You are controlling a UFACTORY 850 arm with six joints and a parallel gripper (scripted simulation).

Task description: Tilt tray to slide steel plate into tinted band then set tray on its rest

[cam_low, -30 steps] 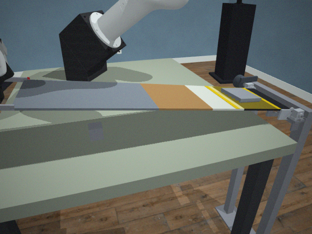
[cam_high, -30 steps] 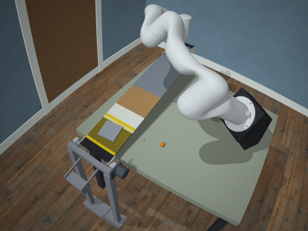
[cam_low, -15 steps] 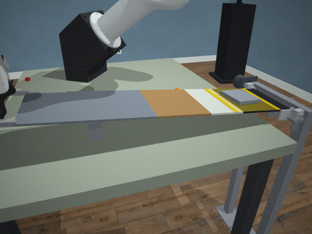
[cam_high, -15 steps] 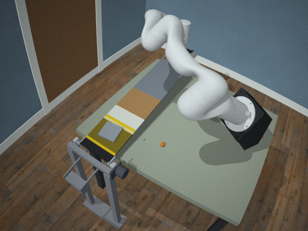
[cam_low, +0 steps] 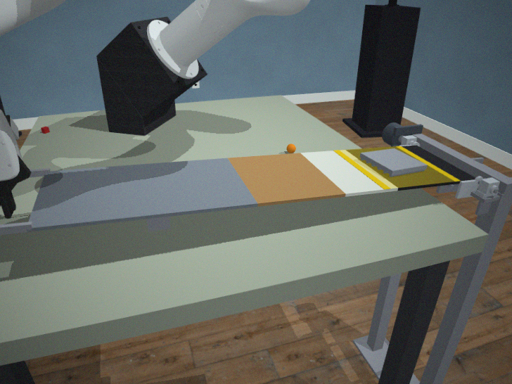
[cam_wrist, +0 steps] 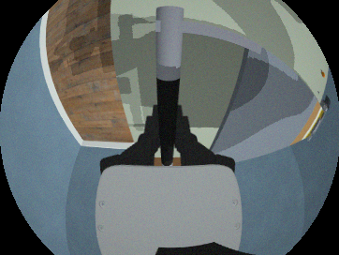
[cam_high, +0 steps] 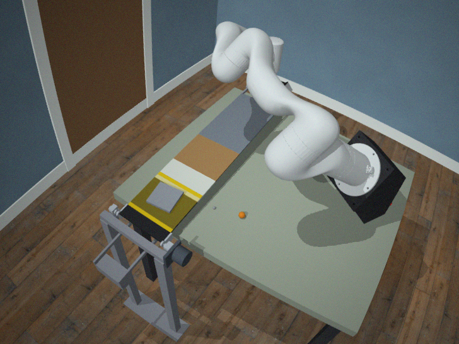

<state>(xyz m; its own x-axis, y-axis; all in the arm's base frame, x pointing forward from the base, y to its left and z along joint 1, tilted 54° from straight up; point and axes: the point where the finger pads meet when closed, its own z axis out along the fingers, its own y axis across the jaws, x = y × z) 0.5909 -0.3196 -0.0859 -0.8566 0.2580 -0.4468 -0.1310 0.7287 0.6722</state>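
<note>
The long tray [cam_high: 207, 155] lies low along the table's left side, with grey, tan and white sections. A grey steel plate [cam_high: 164, 196] lies flat on the olive tinted band [cam_high: 162, 203], between the two yellow solid lines and apart from both; it also shows in the exterior view [cam_low: 392, 161]. My gripper [cam_wrist: 167, 113] is shut on the tray's handle bar [cam_wrist: 168, 77] at the tray's far end; in the exterior view the gripper [cam_low: 7, 198] is at the left edge. In the top view the arm hides it.
A grey pivot stand [cam_high: 148, 259] carries the tray's near end beyond the table edge. A small orange ball [cam_high: 241, 214] lies on the table beside the tray. The arm's black base [cam_high: 374, 177] stands at the right. A black pillar [cam_low: 386, 66] stands behind the table.
</note>
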